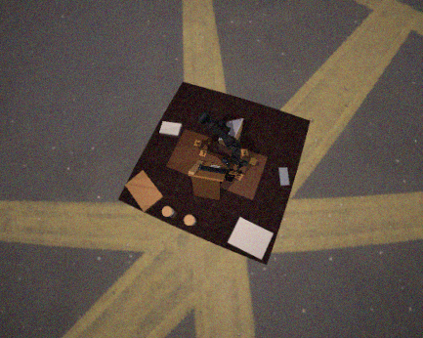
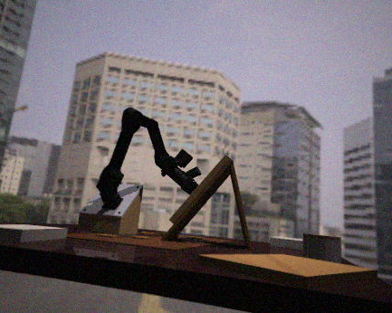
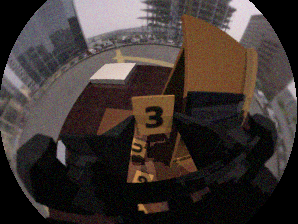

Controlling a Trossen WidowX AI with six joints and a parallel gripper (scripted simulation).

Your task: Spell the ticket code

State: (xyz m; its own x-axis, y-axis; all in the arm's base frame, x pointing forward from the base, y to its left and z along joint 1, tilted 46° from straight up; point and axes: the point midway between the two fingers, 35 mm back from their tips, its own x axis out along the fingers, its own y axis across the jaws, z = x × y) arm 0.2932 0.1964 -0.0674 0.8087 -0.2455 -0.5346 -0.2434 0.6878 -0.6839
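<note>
The fingers were shut partway on a tile (image 3: 153, 117) marked 3, gripping its lower edges. It looked light, stiff and smooth, best pinched by its sides. At one o'clock beyond it stood the sloping board (image 3: 209, 63) on the desk (image 3: 93, 106).

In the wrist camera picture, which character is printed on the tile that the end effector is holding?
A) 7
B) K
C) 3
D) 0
C: in the wrist view the yellow tile held in the end effector shows a dark 3, just in front of the slanted board.
</note>
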